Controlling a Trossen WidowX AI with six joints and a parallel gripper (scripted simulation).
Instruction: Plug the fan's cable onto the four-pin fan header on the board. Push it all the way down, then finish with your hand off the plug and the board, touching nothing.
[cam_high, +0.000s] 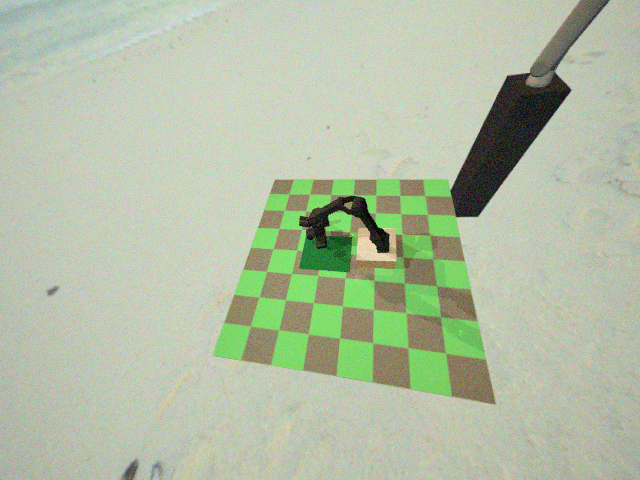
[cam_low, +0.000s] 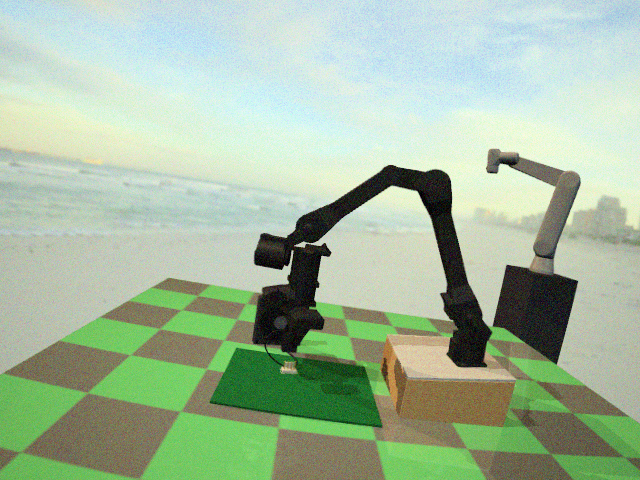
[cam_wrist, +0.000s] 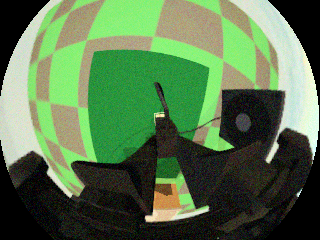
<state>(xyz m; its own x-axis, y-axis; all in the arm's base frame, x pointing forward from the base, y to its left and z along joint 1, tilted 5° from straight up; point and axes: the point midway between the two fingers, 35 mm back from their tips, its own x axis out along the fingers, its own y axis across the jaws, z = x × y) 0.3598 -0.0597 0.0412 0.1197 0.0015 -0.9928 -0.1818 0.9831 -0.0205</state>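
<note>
My gripper (cam_high: 321, 245) (cam_low: 293, 350) (cam_wrist: 164, 137) points down over the green board (cam_high: 310, 261) (cam_low: 336, 408) (cam_wrist: 115, 75) and is shut on the dark plug (cam_wrist: 166, 124) of the fan's cable (cam_wrist: 159, 91). The plug is clear of the board. The small whitish header (cam_low: 288, 368) (cam_wrist: 159, 115) stands on the board. In the wrist view it shows just past the plug, partly hidden by it. In the exterior view the fingertips are above the header. The exact alignment cannot be told.
The black square fan (cam_low: 279, 322) (cam_wrist: 252, 105) is close beside the gripper, and a thin cable runs from it. The arm stands on a pale-topped wooden block (cam_high: 368, 255) (cam_low: 454, 403) beside the board. A grey arm (cam_low: 559, 211) on a dark pedestal (cam_high: 509, 134) (cam_low: 535, 304) is farther back.
</note>
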